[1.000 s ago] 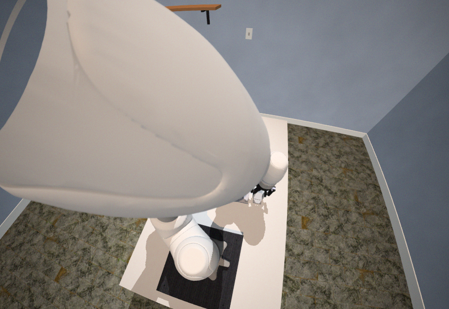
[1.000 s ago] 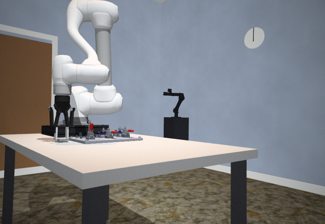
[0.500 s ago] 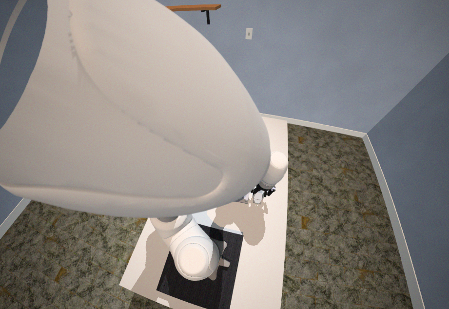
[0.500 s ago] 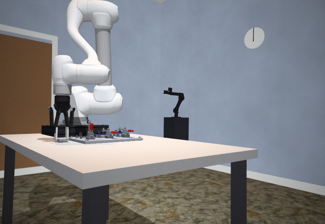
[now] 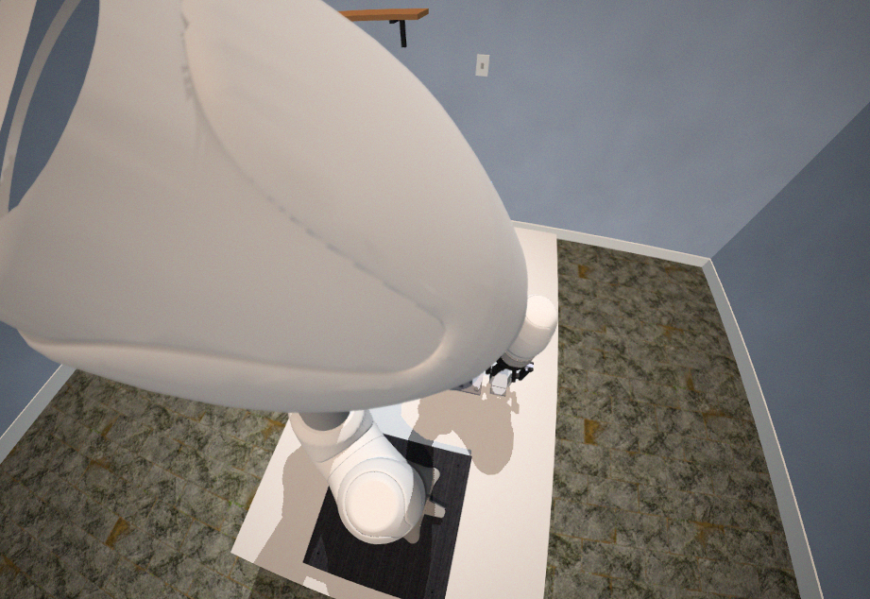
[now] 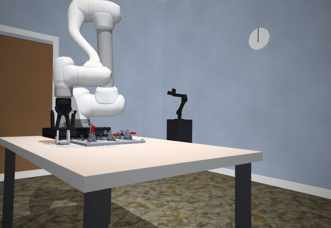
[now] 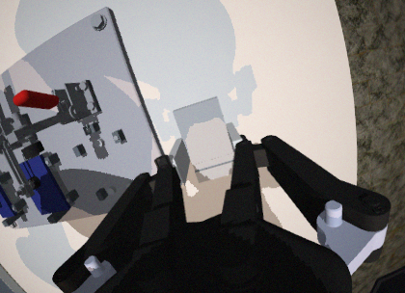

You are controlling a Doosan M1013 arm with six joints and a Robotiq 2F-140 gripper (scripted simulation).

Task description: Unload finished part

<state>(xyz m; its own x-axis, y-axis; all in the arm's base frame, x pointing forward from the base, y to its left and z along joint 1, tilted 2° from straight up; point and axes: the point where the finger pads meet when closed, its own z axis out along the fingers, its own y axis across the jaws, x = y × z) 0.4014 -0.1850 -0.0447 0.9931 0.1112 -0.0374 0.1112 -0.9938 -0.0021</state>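
The gripper (image 7: 203, 159) points straight down with its fingers partly closed and clenched on the finished part (image 7: 206, 137), a small pale grey block. In the exterior view the part (image 6: 62, 142) sits low at the table (image 6: 149, 158) surface between the light finger pads (image 6: 68, 135); whether it fully rests on the top or hangs just above cannot be told. It is out of the fixture (image 7: 121, 82), just beside the plate's left edge in the exterior view.

On the fixture plate (image 6: 133, 140), one clamp stands with its red handle (image 6: 92, 128) upright at the end nearest the gripper, and two more red handles (image 6: 133, 132) lie low farther right. A blue blank (image 7: 35, 184) shows in its nest in the wrist view, near a red handle (image 7: 35, 100).

Left of the part, bare table runs to the left edge; the near side is wide open toward the front edge. Behind the gripper lies the arm's dark base plate (image 6: 46, 131). The top view is mostly blocked by the arm's white links (image 5: 238, 212); the gripper (image 5: 510, 370) shows small, near the table's right edge (image 5: 555, 395).
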